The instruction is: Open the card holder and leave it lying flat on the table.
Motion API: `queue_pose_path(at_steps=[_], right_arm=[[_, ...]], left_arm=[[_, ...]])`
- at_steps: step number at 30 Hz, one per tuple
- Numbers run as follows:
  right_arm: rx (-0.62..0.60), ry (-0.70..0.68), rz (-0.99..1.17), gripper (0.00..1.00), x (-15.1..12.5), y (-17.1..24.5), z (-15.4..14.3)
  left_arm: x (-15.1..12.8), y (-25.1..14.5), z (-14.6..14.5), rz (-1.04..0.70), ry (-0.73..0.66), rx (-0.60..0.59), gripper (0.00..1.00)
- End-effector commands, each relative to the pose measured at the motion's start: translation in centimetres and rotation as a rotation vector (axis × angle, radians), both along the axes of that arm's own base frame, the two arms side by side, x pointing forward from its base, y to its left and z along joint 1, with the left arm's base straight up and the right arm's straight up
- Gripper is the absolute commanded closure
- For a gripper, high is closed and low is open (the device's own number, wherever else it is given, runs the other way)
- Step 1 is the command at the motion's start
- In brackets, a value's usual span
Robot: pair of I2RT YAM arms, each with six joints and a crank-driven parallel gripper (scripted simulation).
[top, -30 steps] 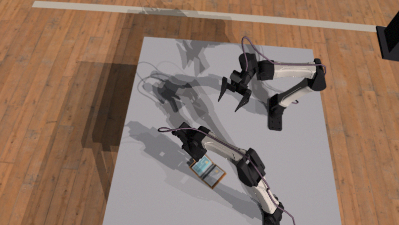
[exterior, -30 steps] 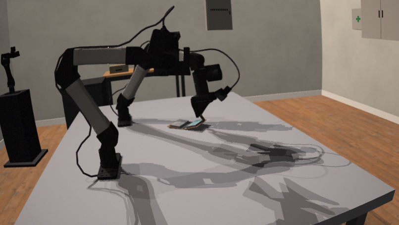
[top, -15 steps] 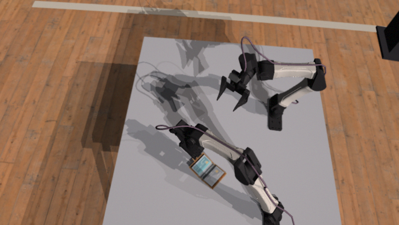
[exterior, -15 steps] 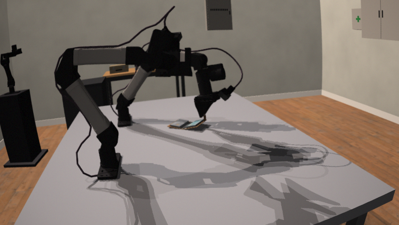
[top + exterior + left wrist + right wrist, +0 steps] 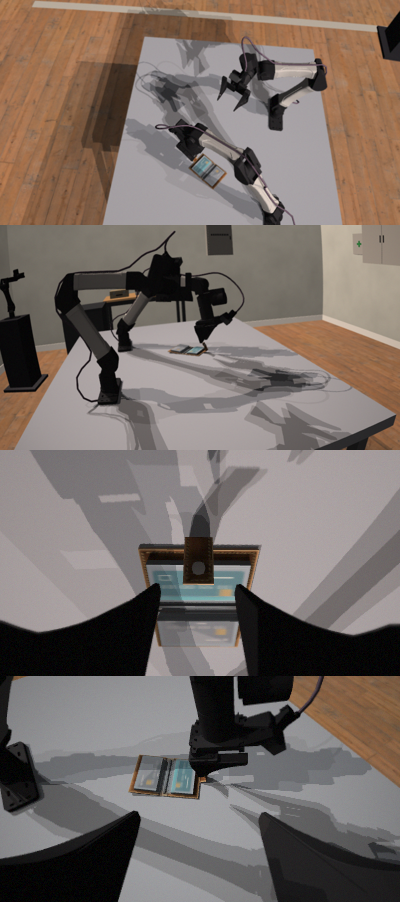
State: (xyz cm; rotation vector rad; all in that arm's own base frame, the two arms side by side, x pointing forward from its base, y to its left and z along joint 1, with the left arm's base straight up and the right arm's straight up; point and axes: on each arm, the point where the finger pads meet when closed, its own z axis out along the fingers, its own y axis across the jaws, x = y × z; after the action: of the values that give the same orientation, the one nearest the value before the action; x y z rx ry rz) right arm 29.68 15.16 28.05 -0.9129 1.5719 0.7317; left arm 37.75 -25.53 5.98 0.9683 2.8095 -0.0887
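The brown card holder [image 5: 207,171] [image 5: 188,350] [image 5: 175,595] [image 5: 165,778] lies spread open on the table, both halves looking flat. A teal card [image 5: 202,164] [image 5: 183,777] shows in one half and a grey card [image 5: 214,176] [image 5: 149,773] in the other. Its strap [image 5: 204,346] [image 5: 198,560] stands up from the outer edge of the teal half. My left gripper [image 5: 197,587] [image 5: 202,341] is partly open just above that half, with nothing between its fingers. My right gripper [image 5: 226,105] [image 5: 199,814] is wide open and empty, well away from the holder.
The grey table [image 5: 296,156] [image 5: 156,431] carries both arm bases. The left arm's forearm [image 5: 222,145] reaches over the table beside the holder. The right arm's base [image 5: 275,120] [image 5: 109,392] stands near the table's edge. Overlapping arm shadows cross the surface.
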Motion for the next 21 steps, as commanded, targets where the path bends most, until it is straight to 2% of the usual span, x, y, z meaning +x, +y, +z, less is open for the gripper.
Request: queue_pose_path(at_steps=[1, 11, 17, 21], right_arm=[[-0.001, 0.032, 0.0, 0.0, -0.3, 0.2, -0.8], [-0.001, 0.032, 0.0, 0.0, -0.3, 0.2, -0.8], [0.019, -0.003, 0.051, 0.0, -0.8, 1.0, 0.2], [0.032, -0.03, 0.14, 0.0, -2.1, 2.2, 0.7]], left_arm=[[0.9, -1.1, 3.2, -0.003, -0.087, -0.076, 0.4], [0.6, -0.1, 5.7, -0.008, -0.225, -0.193, 0.4], [-0.7, 1.2, 6.7, -0.009, -0.302, -0.254, 0.4], [-2.8, 2.9, 7.3, -0.01, -0.377, -0.312, 0.4]])
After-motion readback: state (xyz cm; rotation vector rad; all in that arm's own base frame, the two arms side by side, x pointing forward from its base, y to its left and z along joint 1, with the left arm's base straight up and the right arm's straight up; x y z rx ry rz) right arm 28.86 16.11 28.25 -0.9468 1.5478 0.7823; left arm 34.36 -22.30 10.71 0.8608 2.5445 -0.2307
